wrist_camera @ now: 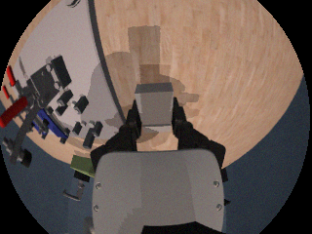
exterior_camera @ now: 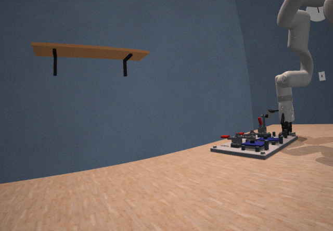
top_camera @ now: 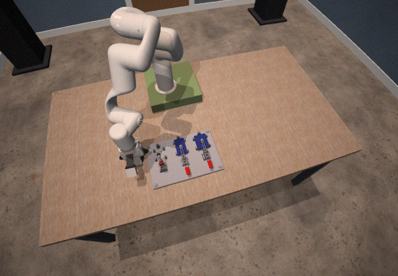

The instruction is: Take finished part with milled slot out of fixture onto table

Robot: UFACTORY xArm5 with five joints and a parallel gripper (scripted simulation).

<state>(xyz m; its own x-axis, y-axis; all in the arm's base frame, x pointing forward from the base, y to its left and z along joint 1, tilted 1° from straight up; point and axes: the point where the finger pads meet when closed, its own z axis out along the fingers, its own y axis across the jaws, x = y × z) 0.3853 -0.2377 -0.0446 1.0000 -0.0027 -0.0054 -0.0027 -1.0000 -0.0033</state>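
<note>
My gripper (top_camera: 132, 166) is shut on the grey finished part (top_camera: 130, 172), just left of the grey fixture plate (top_camera: 185, 160) and low over the table. In the wrist view the part (wrist_camera: 155, 105) sits between the two dark fingers above the wood. The left nest (top_camera: 158, 148) is empty and its clamp (top_camera: 161, 163) stands raised with its red handle up (exterior_camera: 259, 120). Two blue blanks (top_camera: 180, 143) (top_camera: 201, 140) lie in the middle and right nests, each with a clamp arm over it and a red handle (top_camera: 187, 170) (top_camera: 209, 164) lying low.
The arm's green base block (top_camera: 172, 86) stands behind the fixture. Pins and clamps rise from the plate (exterior_camera: 254, 145) right beside the gripper. The table's left edge is well away from the gripper.
</note>
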